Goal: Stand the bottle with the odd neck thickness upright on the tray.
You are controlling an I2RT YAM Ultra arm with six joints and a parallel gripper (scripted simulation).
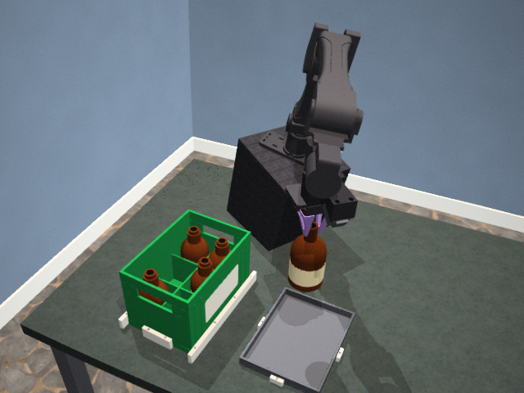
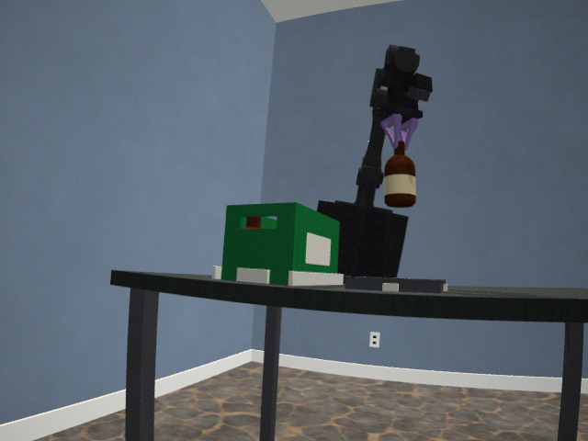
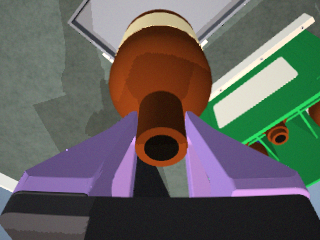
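Observation:
My gripper (image 1: 312, 230) (image 2: 401, 146) (image 3: 161, 121) is shut on the neck of a brown bottle (image 1: 308, 258) (image 2: 400, 182) (image 3: 160, 65) with a cream label. The bottle hangs about upright, high above the table. In the wrist view its neck looks straight below the rim, while bottles in the crate show a wider ring there. The green crate (image 1: 163, 317) (image 2: 258, 249) (image 3: 300, 90) holds several brown bottles (image 1: 194, 249) (image 1: 155, 291), all standing. The grey tray (image 1: 304, 338) (image 2: 366, 283) (image 3: 115, 22) lies flat and empty, right of the crate in the top view.
White blocks stand along the crate's foot, with a long white strip (image 1: 223, 314) on the side facing the tray. Small white blocks (image 1: 277, 380) sit at the tray's sides. The black arm base (image 1: 258, 203) stands behind the crate and tray.

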